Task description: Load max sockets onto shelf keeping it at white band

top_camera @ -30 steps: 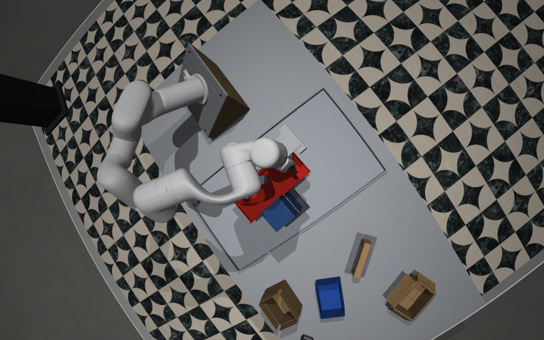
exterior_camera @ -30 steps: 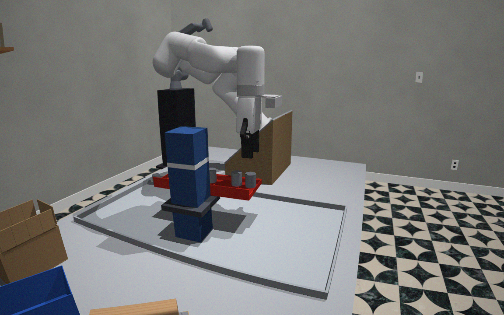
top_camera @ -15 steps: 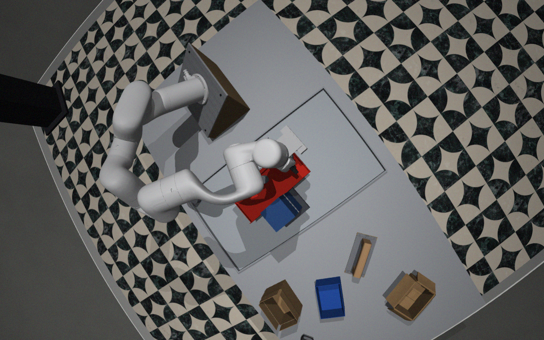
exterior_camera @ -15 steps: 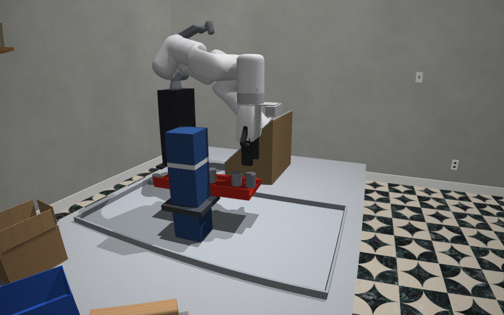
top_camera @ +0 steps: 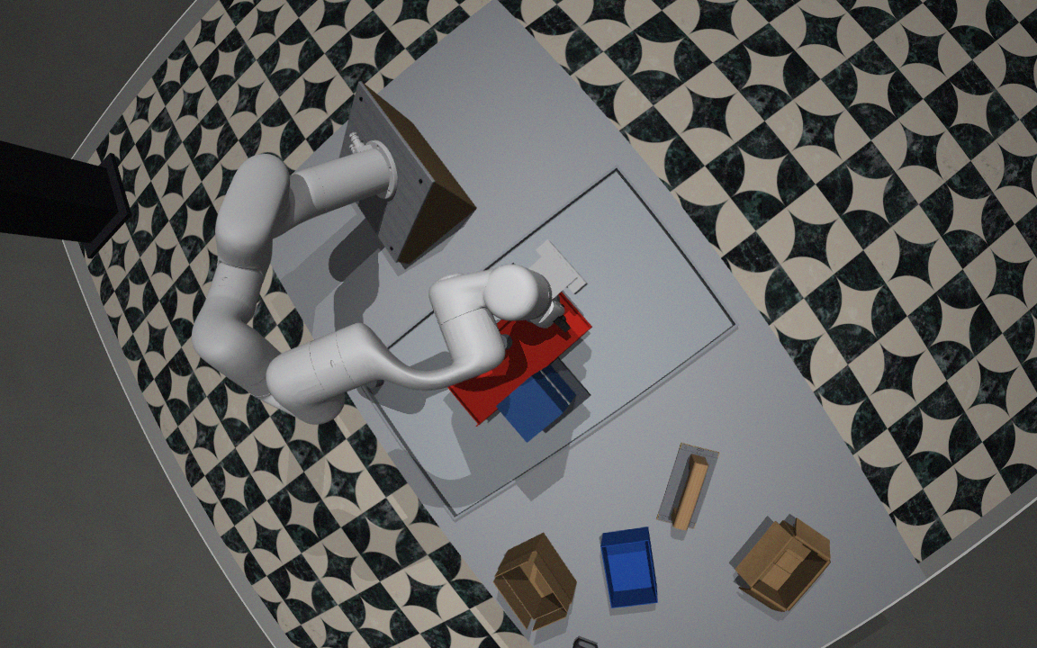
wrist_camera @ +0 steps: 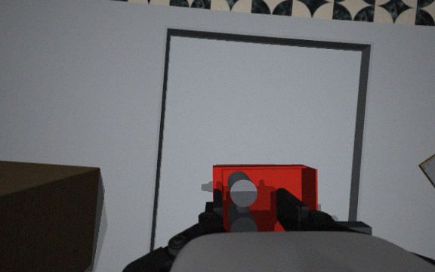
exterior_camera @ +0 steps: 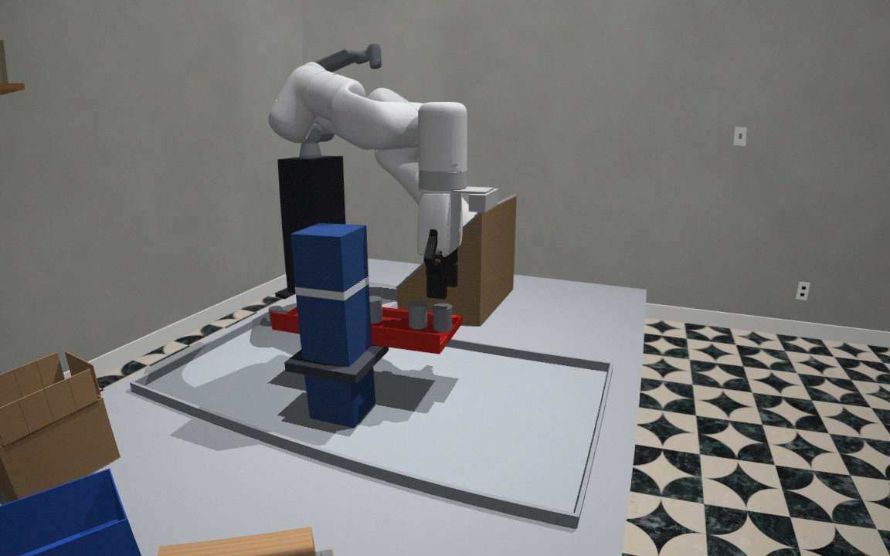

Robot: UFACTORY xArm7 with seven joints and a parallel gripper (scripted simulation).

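Note:
The red shelf (top_camera: 476, 404) (exterior_camera: 406, 338) (wrist_camera: 309, 189) hangs on the far side of the blue post (top_camera: 533, 409) (exterior_camera: 329, 262). In the exterior view it shows lower than the white band (exterior_camera: 324, 293). Several grey sockets stand on it: one at the right end (exterior_camera: 442, 317), one beside it (exterior_camera: 418, 315), one partly behind the post (exterior_camera: 375, 310) and one low at the left end (exterior_camera: 278, 310). In the wrist view a socket (wrist_camera: 243, 193) stands between the finger lines, with another (wrist_camera: 244, 225) below it. My gripper (top_camera: 561, 322) (exterior_camera: 442, 289) (wrist_camera: 248, 203) is part open and empty, above the right-hand sockets. I see no fifth socket.
A dark collar (exterior_camera: 358, 374) surrounds the post under the shelf. A low dark rim (top_camera: 671, 235) (exterior_camera: 497, 499) (wrist_camera: 362, 113) frames the work area. The brown wedge base (top_camera: 437, 213) (exterior_camera: 497, 262) (wrist_camera: 36, 211) stands behind. Cardboard boxes (top_camera: 558, 563) (top_camera: 812, 555), a blue bin (top_camera: 629, 566) and a wooden block (top_camera: 691, 491) lie outside the rim.

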